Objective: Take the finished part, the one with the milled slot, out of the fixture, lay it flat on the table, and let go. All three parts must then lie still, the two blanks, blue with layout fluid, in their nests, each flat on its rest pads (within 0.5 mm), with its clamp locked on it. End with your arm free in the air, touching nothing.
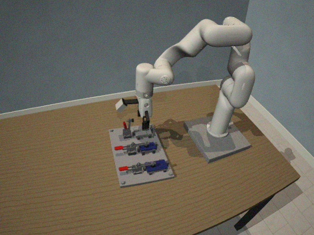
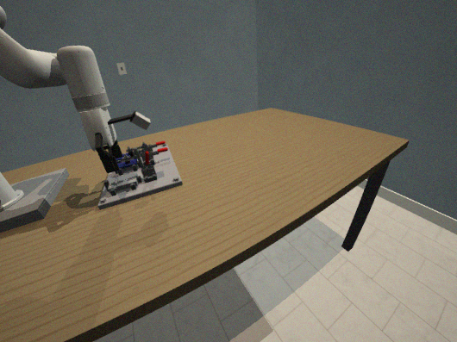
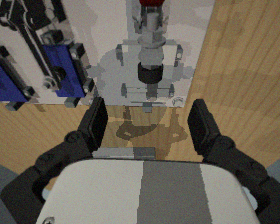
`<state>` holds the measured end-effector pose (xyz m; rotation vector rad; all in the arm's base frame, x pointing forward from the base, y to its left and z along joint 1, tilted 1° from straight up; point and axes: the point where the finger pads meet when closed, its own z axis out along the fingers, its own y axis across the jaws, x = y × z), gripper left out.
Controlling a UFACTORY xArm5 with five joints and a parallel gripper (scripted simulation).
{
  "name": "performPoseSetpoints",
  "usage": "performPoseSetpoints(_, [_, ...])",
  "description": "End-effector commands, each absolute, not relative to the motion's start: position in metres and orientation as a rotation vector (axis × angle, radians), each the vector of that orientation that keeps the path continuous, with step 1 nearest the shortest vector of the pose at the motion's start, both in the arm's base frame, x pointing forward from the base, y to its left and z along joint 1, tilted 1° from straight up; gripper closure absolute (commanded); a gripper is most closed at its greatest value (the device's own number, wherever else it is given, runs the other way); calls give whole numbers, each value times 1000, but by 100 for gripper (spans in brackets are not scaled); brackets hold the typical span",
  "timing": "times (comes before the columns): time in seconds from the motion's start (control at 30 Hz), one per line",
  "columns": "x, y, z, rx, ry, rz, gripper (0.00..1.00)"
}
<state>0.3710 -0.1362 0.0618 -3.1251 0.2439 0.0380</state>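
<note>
Spread to its full width and pinching nothing, the pincer (image 3: 148,125) hangs just above the far end of the fixture plate (image 1: 130,176), pointing down. In the wrist view its two dark fingers stand wide apart on either side of the plate's edge, with bare wood of the tabletop (image 1: 59,167) showing between them.

Just beyond the fingertips in that view sits the finished part (image 3: 150,75), a pale grey block in its nest at the far end of the plate; in the top view the same grey part (image 1: 143,132) lies directly under the pincer. The clamp beside it is raised, its red handle (image 1: 124,125) standing upright. Whether the fingers touch the part cannot be told.

Nearer along the plate lie the two blue blanks. The middle blank (image 1: 147,147) sits in its nest with its clamp lying flat over it, the red handle (image 1: 118,147) stretched out to the left. The nearest blank (image 1: 157,166) sits the same way, its red handle (image 1: 122,168) also flat and pointing left.

The plate rests flat on the wooden tabletop. To its right, well apart, the white arm (image 1: 237,84) rises from a grey base slab (image 1: 240,148). A small grey camera box (image 1: 120,105) sticks out to the left of the wrist.
</note>
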Motion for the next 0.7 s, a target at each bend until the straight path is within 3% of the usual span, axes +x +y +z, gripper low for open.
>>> performPoseSetpoints(0.0, [372,-137,52,-3126,244,34,0])
performPoseSetpoints(0.67, [372,-136,35,-3126,244,34,0])
